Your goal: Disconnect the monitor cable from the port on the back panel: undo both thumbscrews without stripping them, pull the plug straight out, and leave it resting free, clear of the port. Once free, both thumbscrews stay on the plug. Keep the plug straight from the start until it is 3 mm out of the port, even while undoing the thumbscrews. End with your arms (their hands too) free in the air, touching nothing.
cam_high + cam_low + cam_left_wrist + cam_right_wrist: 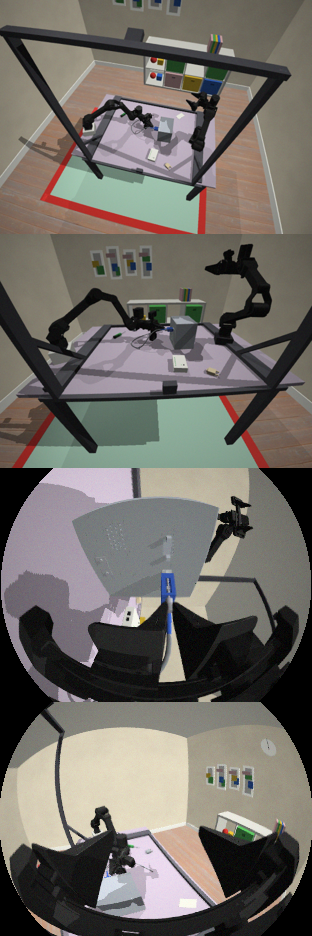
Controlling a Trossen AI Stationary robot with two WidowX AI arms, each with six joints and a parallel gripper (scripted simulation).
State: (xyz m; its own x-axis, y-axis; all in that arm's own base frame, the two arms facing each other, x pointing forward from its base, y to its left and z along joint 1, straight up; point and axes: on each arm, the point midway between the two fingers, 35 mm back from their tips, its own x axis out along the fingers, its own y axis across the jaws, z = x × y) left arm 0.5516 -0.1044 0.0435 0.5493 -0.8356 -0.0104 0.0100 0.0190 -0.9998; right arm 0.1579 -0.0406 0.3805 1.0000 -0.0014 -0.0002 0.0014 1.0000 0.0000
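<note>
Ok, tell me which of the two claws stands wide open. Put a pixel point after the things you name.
The right claw (189, 98) (206, 268) (157, 832), raised above its own side of the table; the left claw, by the blue plug (156, 128) (170, 329) (170, 584), is nearly shut.
</note>
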